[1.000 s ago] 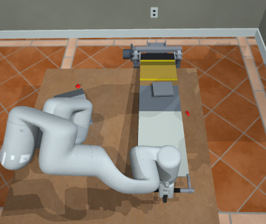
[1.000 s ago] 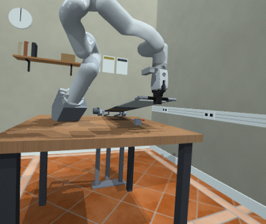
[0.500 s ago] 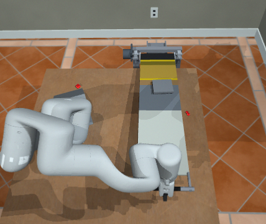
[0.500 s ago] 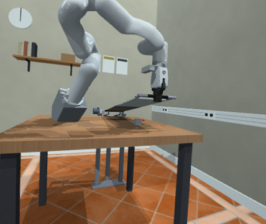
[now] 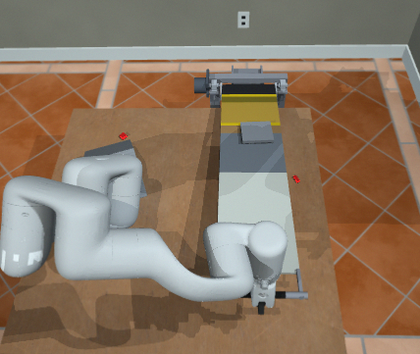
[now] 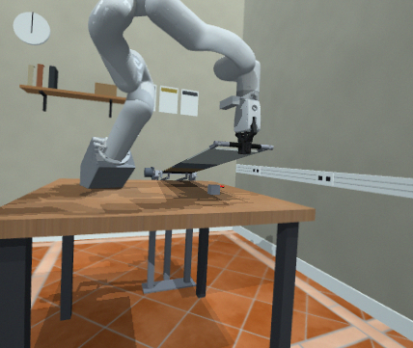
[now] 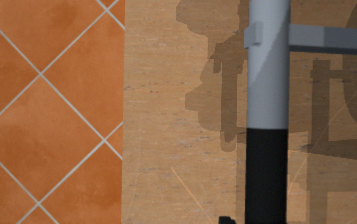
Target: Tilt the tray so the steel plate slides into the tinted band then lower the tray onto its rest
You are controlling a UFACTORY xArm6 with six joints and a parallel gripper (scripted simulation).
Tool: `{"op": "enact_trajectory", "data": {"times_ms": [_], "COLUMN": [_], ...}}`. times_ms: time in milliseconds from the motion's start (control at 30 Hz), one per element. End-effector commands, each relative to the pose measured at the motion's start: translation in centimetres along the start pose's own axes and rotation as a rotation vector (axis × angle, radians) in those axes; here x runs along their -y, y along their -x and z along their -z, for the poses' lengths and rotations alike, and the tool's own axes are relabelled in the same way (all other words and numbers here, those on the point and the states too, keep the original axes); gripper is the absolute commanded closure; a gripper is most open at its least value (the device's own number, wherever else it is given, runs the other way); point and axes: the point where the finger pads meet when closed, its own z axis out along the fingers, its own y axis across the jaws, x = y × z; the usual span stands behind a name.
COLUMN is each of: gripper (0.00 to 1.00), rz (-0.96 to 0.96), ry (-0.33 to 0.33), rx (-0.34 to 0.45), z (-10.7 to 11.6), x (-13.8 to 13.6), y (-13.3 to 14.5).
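The long tray is hinged at its far end and tilted, its near end lifted well above the table. Its bed shows a yellow strip at the far end, a darker grey band and a pale near part. The square steel plate lies flat at the far edge of the grey band, its far edge over the line to the yellow strip. My gripper is shut on the tray's handle bar at the near end; it also shows in the side view.
The hinge frame with a motor stands at the table's far end. A small grey rest block with a red tip sits under the raised tray. Red markers lie on the table. The arm's base stands to the left.
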Motion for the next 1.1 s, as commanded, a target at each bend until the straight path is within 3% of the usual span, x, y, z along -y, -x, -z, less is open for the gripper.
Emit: {"op": "enact_trajectory", "data": {"times_ms": [0, 1067], "gripper": [1.0, 1.0], "rz": [-0.002, -0.002], "ry": [-0.001, -0.001], "rx": [0.003, 0.003], "z": [0.0, 2.7], "x": [0.1, -0.4], "y": [0.1, 0.1]}}
